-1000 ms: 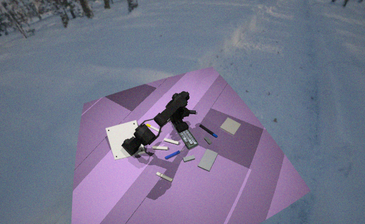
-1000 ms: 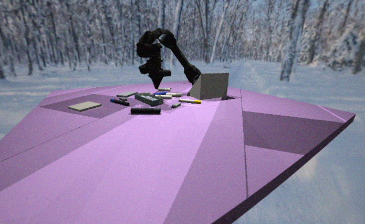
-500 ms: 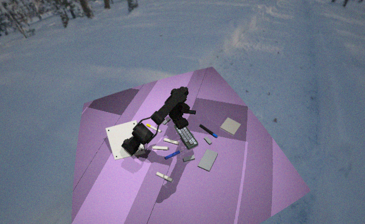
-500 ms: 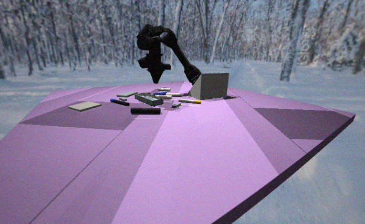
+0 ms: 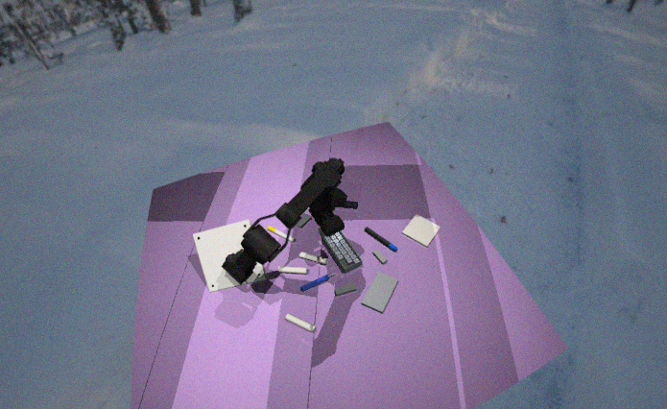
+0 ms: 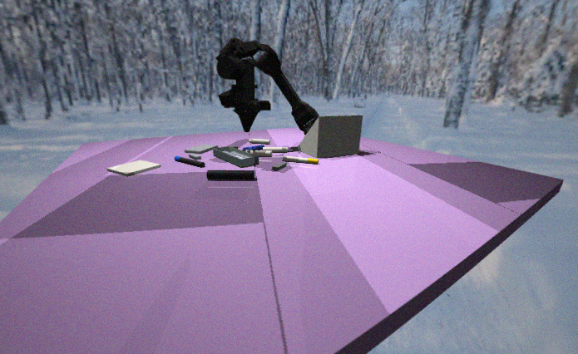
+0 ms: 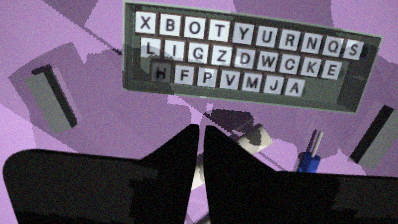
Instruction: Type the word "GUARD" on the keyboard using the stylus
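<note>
The keyboard (image 5: 340, 249) (image 6: 229, 154) (image 7: 325, 92) lies on the table, a dark tray with three rows of white letter keys. All its keys show in the wrist view, with the A key (image 7: 295, 87) at the end of the lowest row. The blue stylus (image 5: 315, 282) (image 6: 251, 148) (image 7: 309, 164) lies on the table beside the keyboard, its thin pale tip toward it. My gripper (image 6: 247, 130) (image 7: 201, 133) points down above the table. Its fingers are nearly together, with a narrow gap and nothing between them. In the wrist view the tips sit just below the keyboard's edge.
White markers (image 5: 292, 270) (image 5: 299, 323) and a yellow-capped marker (image 5: 280, 232) (image 6: 300, 159) lie around. A black marker (image 5: 376, 236) (image 6: 190, 161), grey slab (image 5: 380, 293), white pad (image 5: 420, 230) (image 6: 134, 167) and black cylinder (image 6: 230, 175) flank the keyboard. A wedge block (image 6: 339, 136) stands at the arm's base.
</note>
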Robot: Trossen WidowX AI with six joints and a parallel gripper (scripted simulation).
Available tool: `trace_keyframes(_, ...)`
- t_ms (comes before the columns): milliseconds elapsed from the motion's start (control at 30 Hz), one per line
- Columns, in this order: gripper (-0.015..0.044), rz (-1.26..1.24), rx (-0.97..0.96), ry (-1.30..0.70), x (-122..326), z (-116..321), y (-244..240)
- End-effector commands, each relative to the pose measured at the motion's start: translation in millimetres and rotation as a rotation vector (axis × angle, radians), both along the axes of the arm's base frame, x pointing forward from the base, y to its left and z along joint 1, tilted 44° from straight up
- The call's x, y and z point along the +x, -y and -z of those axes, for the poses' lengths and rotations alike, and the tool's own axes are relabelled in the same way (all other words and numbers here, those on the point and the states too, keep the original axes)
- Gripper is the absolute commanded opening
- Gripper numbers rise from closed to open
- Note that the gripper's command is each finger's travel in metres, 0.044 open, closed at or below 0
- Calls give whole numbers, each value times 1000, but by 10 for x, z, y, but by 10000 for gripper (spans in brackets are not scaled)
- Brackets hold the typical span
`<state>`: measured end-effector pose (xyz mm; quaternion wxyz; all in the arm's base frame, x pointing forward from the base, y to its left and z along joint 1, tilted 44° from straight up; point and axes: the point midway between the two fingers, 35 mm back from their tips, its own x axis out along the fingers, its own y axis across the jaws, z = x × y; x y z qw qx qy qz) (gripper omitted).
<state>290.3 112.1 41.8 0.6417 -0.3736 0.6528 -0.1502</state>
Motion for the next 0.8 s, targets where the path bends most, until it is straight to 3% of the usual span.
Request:
trace_keyframes(0, 79, -2, 3, 1, 0, -10, 10)
trace_keyframes(100, 150, -32, 48, 22, -15, -150, 154)
trace_keyframes(433, 150, -176, 167, 163, -233, -581, 784)
trace_keyframes(767, 150, -303, 153, 343, -588, -703, 1291)
